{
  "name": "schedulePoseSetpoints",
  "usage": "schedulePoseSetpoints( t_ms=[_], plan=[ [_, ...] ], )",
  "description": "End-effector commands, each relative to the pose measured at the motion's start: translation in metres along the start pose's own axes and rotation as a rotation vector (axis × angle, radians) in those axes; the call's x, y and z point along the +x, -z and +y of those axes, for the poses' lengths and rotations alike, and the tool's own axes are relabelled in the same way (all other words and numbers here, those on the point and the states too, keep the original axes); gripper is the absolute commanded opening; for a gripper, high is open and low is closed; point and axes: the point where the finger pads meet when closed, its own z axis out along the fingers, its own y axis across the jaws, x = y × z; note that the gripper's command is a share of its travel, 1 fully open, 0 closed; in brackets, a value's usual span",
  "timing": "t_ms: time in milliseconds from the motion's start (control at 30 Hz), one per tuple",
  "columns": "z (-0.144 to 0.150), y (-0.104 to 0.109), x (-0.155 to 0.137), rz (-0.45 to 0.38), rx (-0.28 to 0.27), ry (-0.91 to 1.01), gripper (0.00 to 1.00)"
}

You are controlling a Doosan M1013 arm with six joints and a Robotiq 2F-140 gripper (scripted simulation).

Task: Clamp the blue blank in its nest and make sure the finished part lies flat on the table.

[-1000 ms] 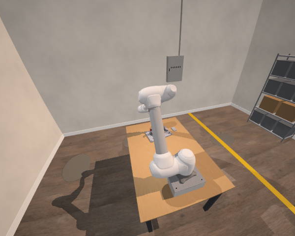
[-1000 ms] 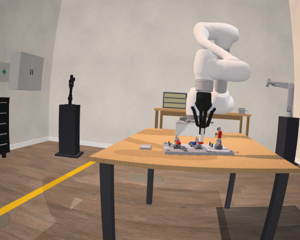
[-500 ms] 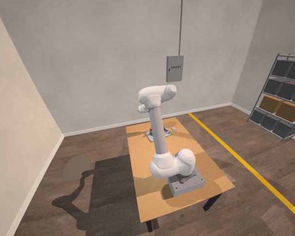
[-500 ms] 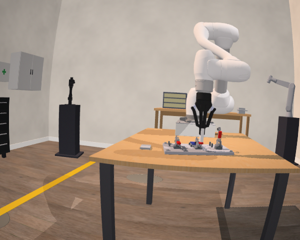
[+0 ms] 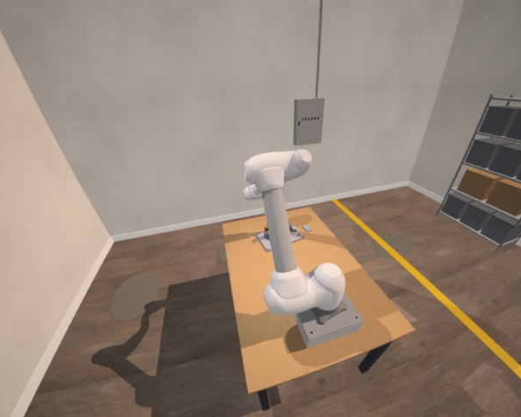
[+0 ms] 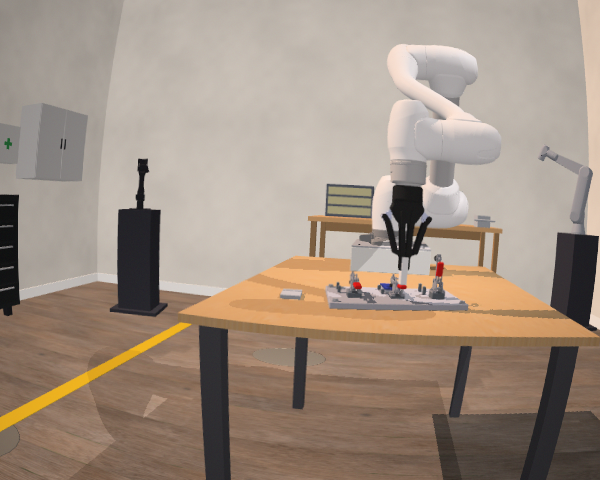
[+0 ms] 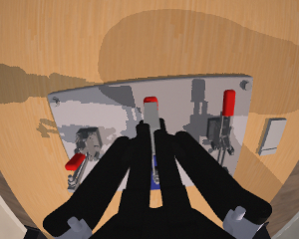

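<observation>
The grey fixture plate (image 6: pixel 393 299) lies on the wooden table and carries three clamps. The blue blank (image 6: pixel 383 285) lies in the middle nest; in the wrist view a strip of blue (image 7: pixel 152 179) shows between my fingers. My gripper (image 6: pixel 402 256) points straight down over the middle clamp, fingers shut together. The middle clamp's pale handle with its red tip (image 6: pixel 401 285) stands just under my fingertips; in the wrist view the red tip (image 7: pixel 149 100) shows beyond them. I cannot tell whether they touch. The grey finished part (image 6: pixel 291 293) lies flat on the table beside the plate, also in the wrist view (image 7: pixel 273 135).
One outer clamp's red handle (image 6: pixel 356 284) lies low; the other outer clamp's red handle (image 6: pixel 439 268) stands upright. The arm's base block (image 5: pixel 329 321) sits at the other end of the table. In the top view the arm hides most of the plate.
</observation>
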Motion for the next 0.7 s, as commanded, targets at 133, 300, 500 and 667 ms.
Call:
schedulePoseSetpoints(
  t_ms=[133, 300, 500, 667],
  plan=[
    [0.0, -0.0015, 0.0, 0.0, 0.0, 0.0, 0.0],
    [0.0, -0.0017, 0.0, 0.0, 0.0, 0.0, 0.0],
    [0.0, -0.0017, 0.0, 0.0, 0.0, 0.0, 0.0],
    [0.0, -0.0027, 0.0, 0.0, 0.0, 0.0, 0.0]
  ],
)
